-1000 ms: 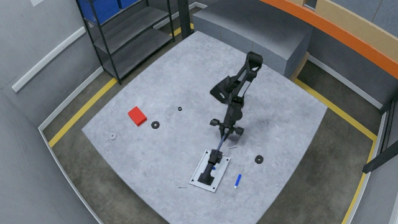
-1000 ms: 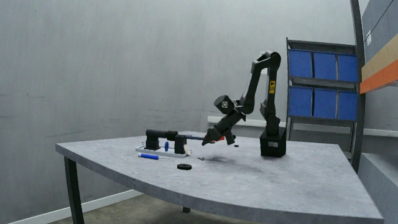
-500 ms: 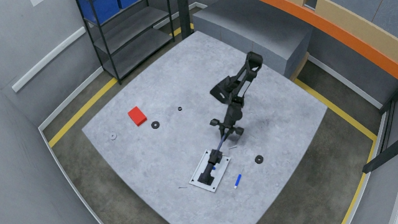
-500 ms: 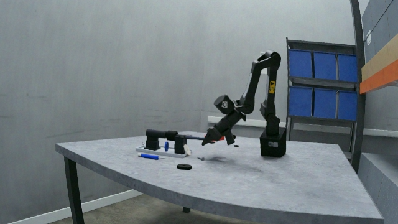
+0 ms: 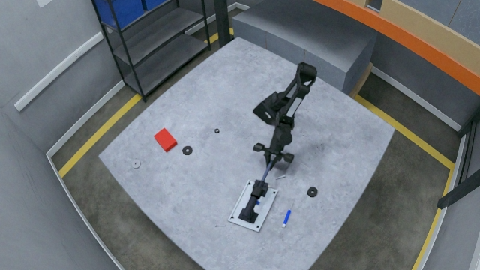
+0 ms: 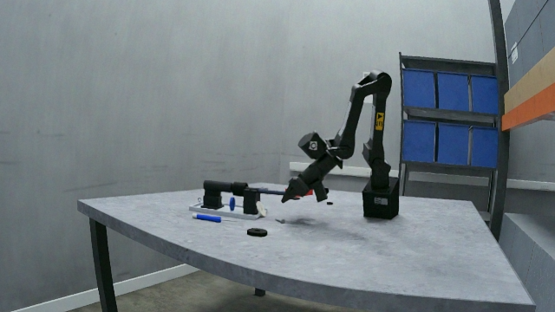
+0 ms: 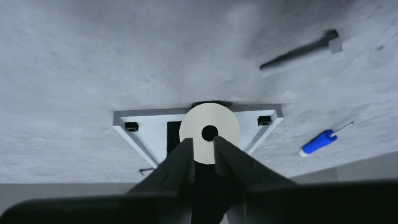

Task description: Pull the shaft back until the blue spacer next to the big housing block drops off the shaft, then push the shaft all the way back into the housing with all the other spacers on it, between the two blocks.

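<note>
A white base plate (image 5: 268, 210) (image 6: 199, 210) (image 7: 150, 134) carries a big black housing block (image 5: 248, 214) (image 6: 212, 193) and a small black block (image 5: 259, 188) (image 6: 251, 201). A dark shaft (image 5: 265, 173) (image 6: 269, 191) runs out of the small block toward the arm. My gripper (image 5: 271, 162) (image 6: 284, 198) (image 7: 203, 145) is shut on the shaft's free end. A blue spacer (image 6: 231, 203) (image 5: 258, 202) sits low between the two blocks. A cream disc with a centre hole (image 7: 220, 122) (image 6: 261, 209) leans at the small block's near face, below the shaft.
A blue-handled screwdriver (image 5: 286, 218) (image 6: 207, 217) (image 7: 317, 142) lies beside the plate. A black disc (image 5: 310, 193) (image 6: 257, 232) and a grey bolt (image 5: 280, 177) (image 7: 300, 52) lie near it. A red block (image 5: 165, 139), a black washer (image 5: 187, 148) and a white washer (image 5: 136, 163) lie far left.
</note>
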Robot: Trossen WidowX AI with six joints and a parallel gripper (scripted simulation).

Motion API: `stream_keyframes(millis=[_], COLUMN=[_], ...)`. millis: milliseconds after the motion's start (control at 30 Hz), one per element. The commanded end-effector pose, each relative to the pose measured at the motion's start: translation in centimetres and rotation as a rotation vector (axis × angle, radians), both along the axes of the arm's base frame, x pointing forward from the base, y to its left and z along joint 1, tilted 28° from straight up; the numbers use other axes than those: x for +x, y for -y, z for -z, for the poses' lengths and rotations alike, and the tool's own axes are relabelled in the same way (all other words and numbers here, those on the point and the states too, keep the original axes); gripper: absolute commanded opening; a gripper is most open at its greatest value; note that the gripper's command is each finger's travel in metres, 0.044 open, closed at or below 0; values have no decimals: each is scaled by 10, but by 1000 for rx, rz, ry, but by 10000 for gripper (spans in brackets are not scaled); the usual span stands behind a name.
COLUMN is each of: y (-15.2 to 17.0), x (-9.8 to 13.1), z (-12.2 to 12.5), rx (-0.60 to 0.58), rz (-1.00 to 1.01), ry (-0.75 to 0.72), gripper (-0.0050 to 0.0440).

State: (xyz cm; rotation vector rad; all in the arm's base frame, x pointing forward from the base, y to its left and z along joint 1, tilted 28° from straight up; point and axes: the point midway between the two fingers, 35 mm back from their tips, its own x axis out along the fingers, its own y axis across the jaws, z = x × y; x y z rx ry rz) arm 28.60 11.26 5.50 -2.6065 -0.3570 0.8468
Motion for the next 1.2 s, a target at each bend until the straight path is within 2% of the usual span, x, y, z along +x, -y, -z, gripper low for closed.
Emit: stream_keyframes(millis=[0, 1167], y=[1, 1], x=[7, 6], z=[-10, -12], rx=[8, 9], rz=[11, 15], ry=[33, 34], gripper=[-50, -50])
